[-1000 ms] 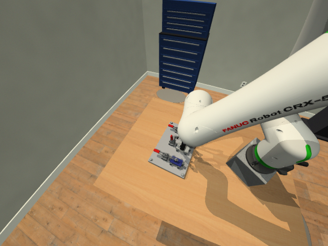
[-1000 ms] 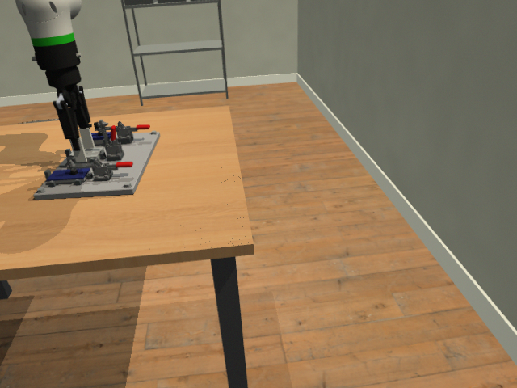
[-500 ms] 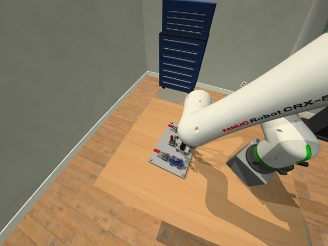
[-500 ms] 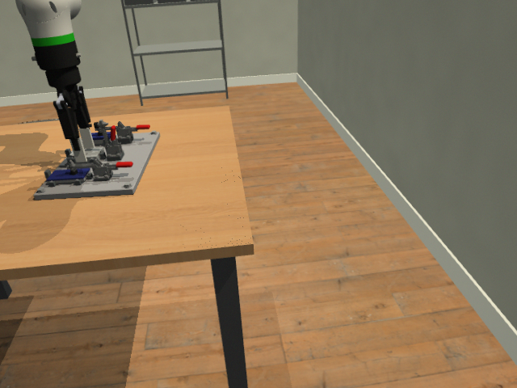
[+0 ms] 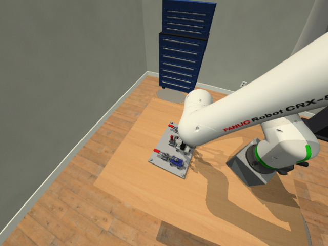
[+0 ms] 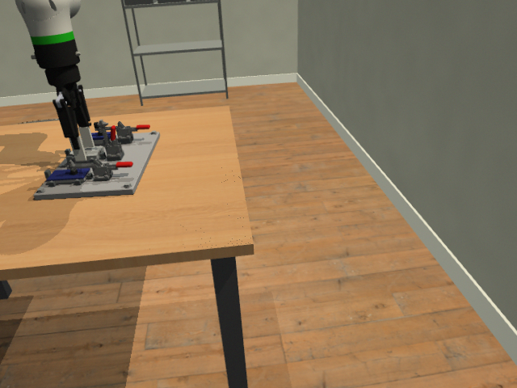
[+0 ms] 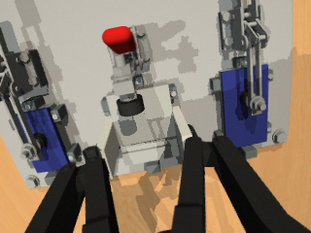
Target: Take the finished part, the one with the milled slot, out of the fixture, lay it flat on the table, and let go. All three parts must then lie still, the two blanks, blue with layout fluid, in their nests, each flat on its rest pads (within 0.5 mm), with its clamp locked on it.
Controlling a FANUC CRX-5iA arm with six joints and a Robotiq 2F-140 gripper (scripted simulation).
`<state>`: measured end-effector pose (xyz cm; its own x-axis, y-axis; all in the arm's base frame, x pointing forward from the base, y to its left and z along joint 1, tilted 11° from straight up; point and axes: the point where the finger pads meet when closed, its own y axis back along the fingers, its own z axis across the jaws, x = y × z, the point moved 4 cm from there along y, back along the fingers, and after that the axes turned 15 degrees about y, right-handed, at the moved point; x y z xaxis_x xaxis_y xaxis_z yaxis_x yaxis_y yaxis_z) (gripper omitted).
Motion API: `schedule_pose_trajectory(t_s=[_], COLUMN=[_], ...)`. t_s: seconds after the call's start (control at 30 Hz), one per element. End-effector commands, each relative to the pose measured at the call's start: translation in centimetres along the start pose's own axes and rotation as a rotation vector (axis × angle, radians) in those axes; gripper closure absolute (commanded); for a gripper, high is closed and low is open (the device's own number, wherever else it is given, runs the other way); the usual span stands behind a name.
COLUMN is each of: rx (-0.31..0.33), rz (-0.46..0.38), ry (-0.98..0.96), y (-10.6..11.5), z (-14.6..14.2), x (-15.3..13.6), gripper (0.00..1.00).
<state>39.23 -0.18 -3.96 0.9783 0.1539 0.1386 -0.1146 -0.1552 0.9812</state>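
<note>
The table (image 5: 127, 159) (image 6: 187, 179) awaits the part: the fixture (image 5: 162, 144) (image 6: 140, 152) (image 7: 73, 29) holds all three, blanks (image 5: 176, 161) (image 6: 68, 174) (image 7: 244, 107) apparently clamped, middle clamp (image 5: 171, 141) (image 6: 114, 151) (image 7: 127, 73) seemingly open. Lifting out, laying flat and releasing remain. The finished part (image 5: 178, 144) (image 6: 98, 153) (image 7: 157, 101) sits in the middle nest, between the gripper's (image 5: 183, 146) (image 6: 82, 145) (image 7: 145, 143) fingertips, which pinch its sides

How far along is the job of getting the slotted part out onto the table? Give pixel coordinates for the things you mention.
Looks done: the middle clamp's red handle (image 5: 171, 137) (image 6: 113, 132) (image 7: 119, 39) stands up, its pad raised. In hand: the gripper (image 5: 183, 146) (image 6: 83, 152) (image 7: 145, 124) is shut on the finished part (image 5: 179, 145) (image 6: 98, 151) (image 7: 157, 104), at its nest. Left: lifting, laying flat, releasing. Both blue blanks (image 5: 176, 161) (image 6: 69, 174) (image 7: 233, 121) appear clamped.
</note>
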Motion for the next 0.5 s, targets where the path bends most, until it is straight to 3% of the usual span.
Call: schedule_pose_trajectory(t_s=[0.0,0.47], rx=[0.000,0.000], rz=[0.000,0.000], ry=[0.000,0.000], y=[0.1,1.4], z=[0.0,0.0], x=[0.0,0.0], gripper=[1.00,1.00])
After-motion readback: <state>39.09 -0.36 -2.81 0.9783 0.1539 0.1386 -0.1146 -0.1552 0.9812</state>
